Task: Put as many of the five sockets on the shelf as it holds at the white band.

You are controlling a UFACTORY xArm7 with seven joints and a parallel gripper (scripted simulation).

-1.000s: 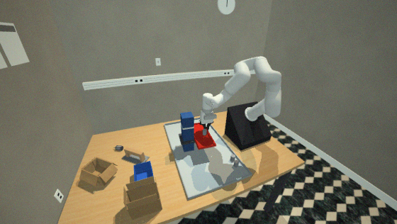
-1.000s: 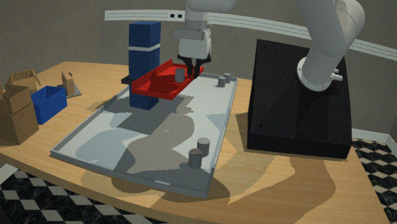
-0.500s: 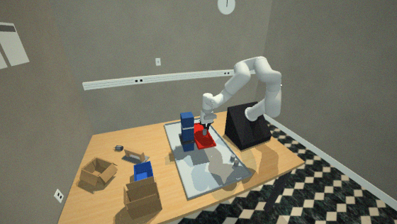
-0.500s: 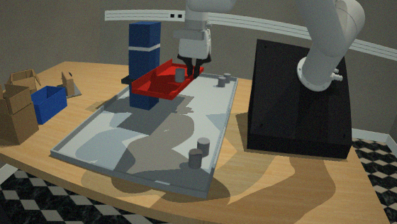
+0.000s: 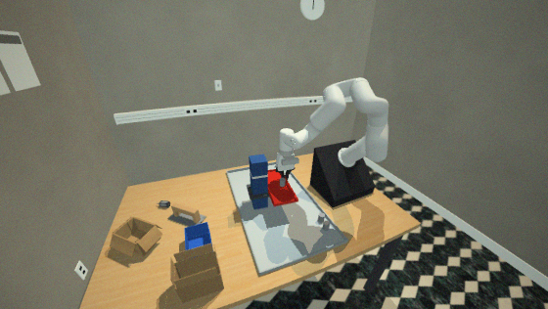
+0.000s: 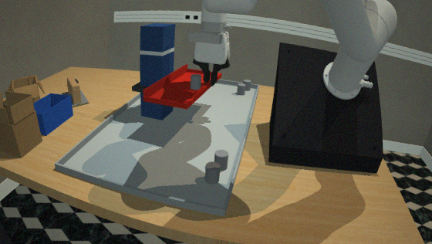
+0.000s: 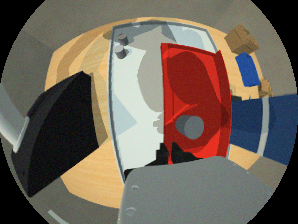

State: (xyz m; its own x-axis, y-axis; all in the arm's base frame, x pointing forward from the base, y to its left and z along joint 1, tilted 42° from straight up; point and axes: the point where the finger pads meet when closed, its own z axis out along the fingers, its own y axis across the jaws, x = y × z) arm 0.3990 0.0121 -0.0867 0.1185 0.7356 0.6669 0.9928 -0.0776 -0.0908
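A blue post (image 6: 156,69) with a white band (image 6: 156,52) stands on a grey tray (image 6: 162,143). The red shelf (image 6: 175,89) sits on the post well below the band, and it also shows in the wrist view (image 7: 193,106). One grey socket (image 6: 196,82) stands on the shelf inside the rim. My gripper (image 6: 210,78) is just beside that socket, shut on the shelf's far rim; the socket is not between the fingers. Two sockets (image 6: 244,86) stand at the tray's far corner. Two more (image 6: 216,166) stand near the tray's front right edge.
A large black wedge block (image 6: 324,112) stands right of the tray at the arm's base. A blue bin (image 6: 54,112) and cardboard boxes (image 6: 17,120) sit at the left of the table. A small dark object (image 5: 164,203) lies further back.
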